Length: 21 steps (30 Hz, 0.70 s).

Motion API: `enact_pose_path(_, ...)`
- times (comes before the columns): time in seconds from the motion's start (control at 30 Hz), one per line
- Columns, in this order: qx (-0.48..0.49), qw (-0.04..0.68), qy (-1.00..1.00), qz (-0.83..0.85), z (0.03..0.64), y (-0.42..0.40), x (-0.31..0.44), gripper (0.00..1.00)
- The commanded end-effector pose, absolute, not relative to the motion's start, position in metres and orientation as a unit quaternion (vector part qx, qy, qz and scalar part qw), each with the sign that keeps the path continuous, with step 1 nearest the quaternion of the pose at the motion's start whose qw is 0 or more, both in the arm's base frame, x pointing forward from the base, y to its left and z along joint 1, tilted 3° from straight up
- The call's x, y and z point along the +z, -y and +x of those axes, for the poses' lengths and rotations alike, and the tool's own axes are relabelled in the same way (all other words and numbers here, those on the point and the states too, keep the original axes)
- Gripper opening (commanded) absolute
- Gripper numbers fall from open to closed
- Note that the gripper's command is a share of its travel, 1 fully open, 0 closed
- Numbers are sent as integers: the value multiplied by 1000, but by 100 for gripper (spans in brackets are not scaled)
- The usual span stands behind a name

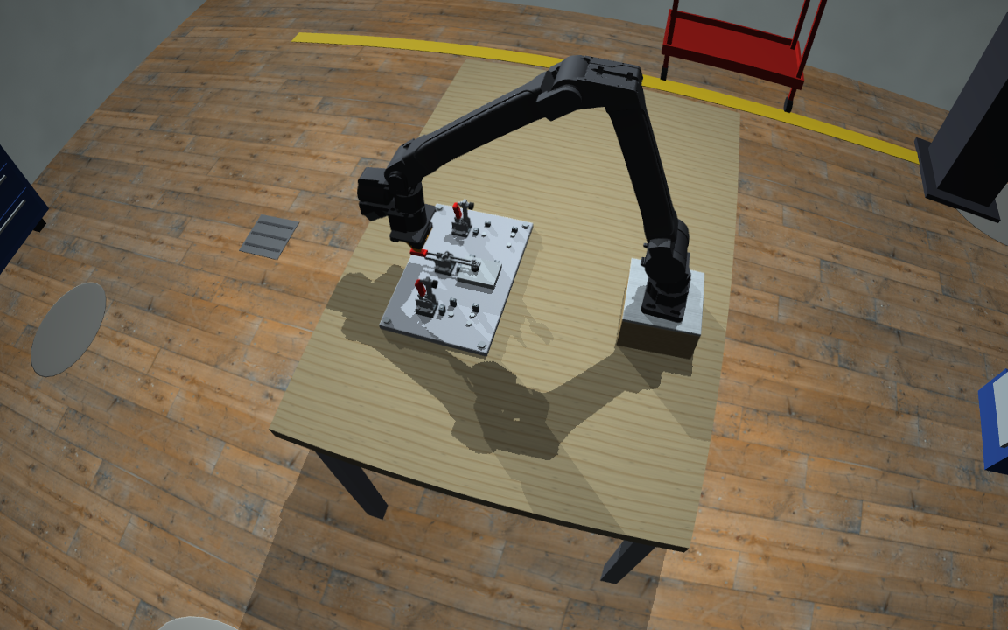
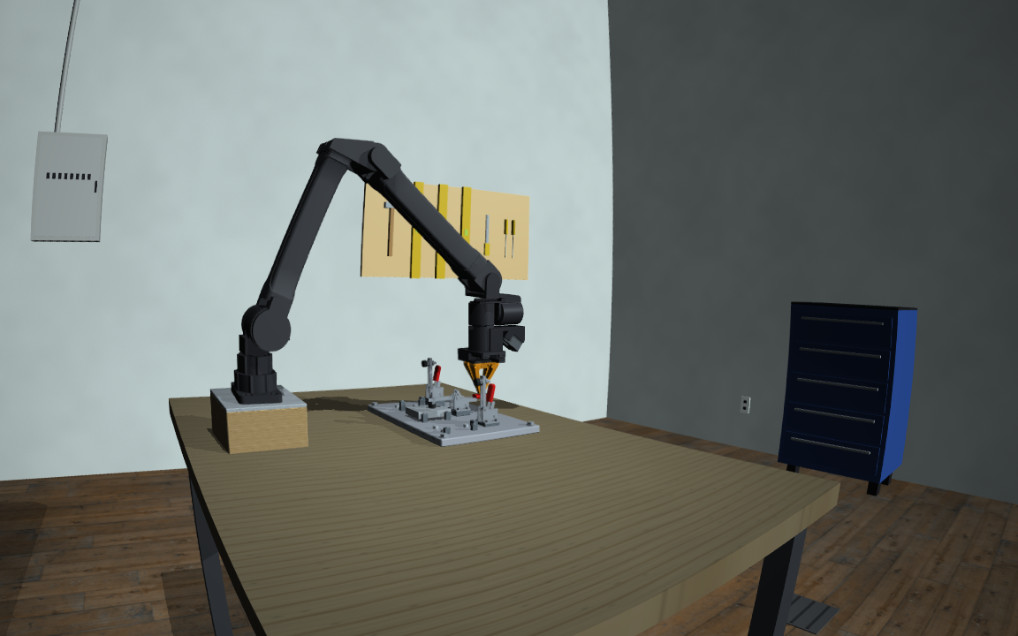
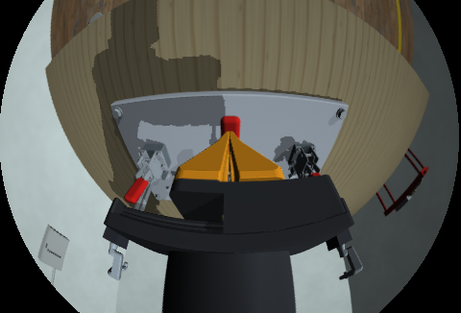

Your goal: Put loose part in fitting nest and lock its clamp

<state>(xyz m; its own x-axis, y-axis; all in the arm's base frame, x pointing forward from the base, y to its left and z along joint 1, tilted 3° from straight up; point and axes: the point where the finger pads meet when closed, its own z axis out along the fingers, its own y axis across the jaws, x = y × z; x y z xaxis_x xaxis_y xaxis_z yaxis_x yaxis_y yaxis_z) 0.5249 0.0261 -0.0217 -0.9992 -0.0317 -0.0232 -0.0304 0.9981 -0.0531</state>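
The grey fixture plate point(image 1: 444, 335) point(image 2: 506, 427) point(image 3: 274, 111) carries three clamps. The grey flat part point(image 1: 486, 276) point(image 2: 421, 413) lies in the middle nest. The middle clamp point(image 1: 444, 262) has its red handle point(image 1: 418, 253) point(image 3: 230, 125) down and pointing outward, and its bar reaches over the part and looks level. Whether the bar presses on the part, and the part's contact with the stop and side blocks, are too small to tell. My gripper point(image 2: 480, 393) point(image 3: 229, 136) is shut and empty, its tips just above or touching the middle handle; contact is unclear.
Two outer clamps have upright red handles point(image 1: 420, 288) point(image 1: 458, 210) and raised bars, one on each side of the gripper. Pads and blocks stand in the outer nests. The arm's base block point(image 1: 658, 338) point(image 2: 260, 425) stands across the table point(image 1: 570, 470) from the fixture.
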Motion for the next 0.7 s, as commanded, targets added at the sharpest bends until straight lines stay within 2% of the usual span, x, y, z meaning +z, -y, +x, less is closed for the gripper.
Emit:
enact_pose_path(0.0, -27, 2, -1000, -12, 524, -23, -39, 0)
enact_pose_path(0.33, -27, 5, -1000, -12, 531, -26, -22, 0)
enact_pose_path(0.4, -25, 34, -999, -11, 544, -28, 10, 0)
enact_pose_path(0.67, -25, 37, -999, -14, 545, -34, 33, 0)
